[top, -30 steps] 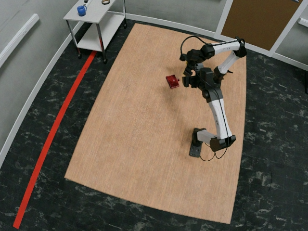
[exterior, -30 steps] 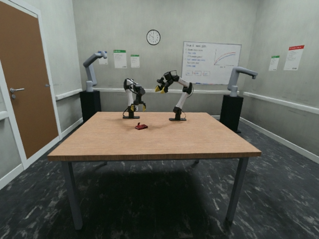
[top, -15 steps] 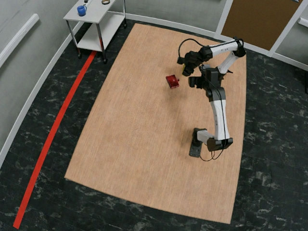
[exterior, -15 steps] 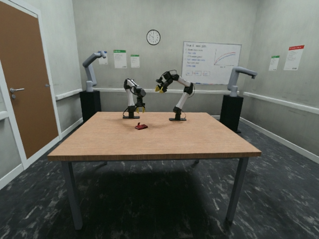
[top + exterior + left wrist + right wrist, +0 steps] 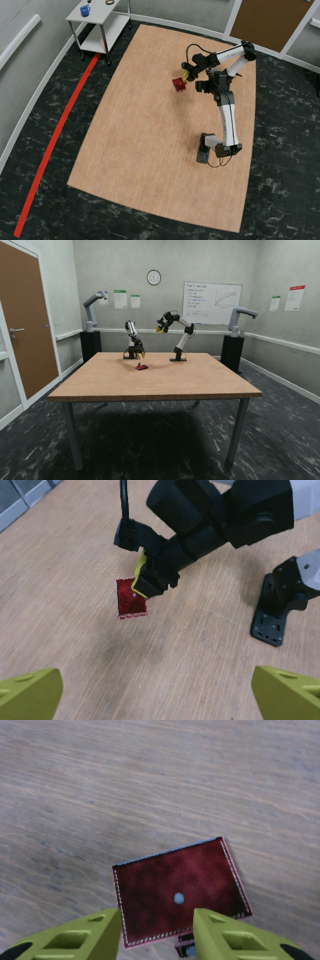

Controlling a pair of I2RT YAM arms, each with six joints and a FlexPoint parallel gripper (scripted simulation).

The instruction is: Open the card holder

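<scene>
A dark red card holder [image 5: 179, 84] [image 5: 141, 367] [image 5: 129, 606] [image 5: 160, 882] with pale stitching lies on the table and looks folded shut. A pale snap stud [image 5: 179, 898] sits on its top face. Its small strap [image 5: 186, 949] [image 5: 139, 364] stands up from one long edge, partly behind a finger in the right wrist view. My right gripper [image 5: 157, 917] [image 5: 140, 357] is partly open, pointing down just above the strap edge, with nothing between its fingers. My left gripper [image 5: 157, 676] [image 5: 160, 330] is wide open and empty, high above the table.
My two arms are close together in the top view, with the left forearm reaching toward the right one. The wooden table [image 5: 124, 144] [image 5: 165, 384] extends well beyond the holder. A white cart [image 5: 96, 12] with a blue mug [image 5: 84, 11] stands off the table.
</scene>
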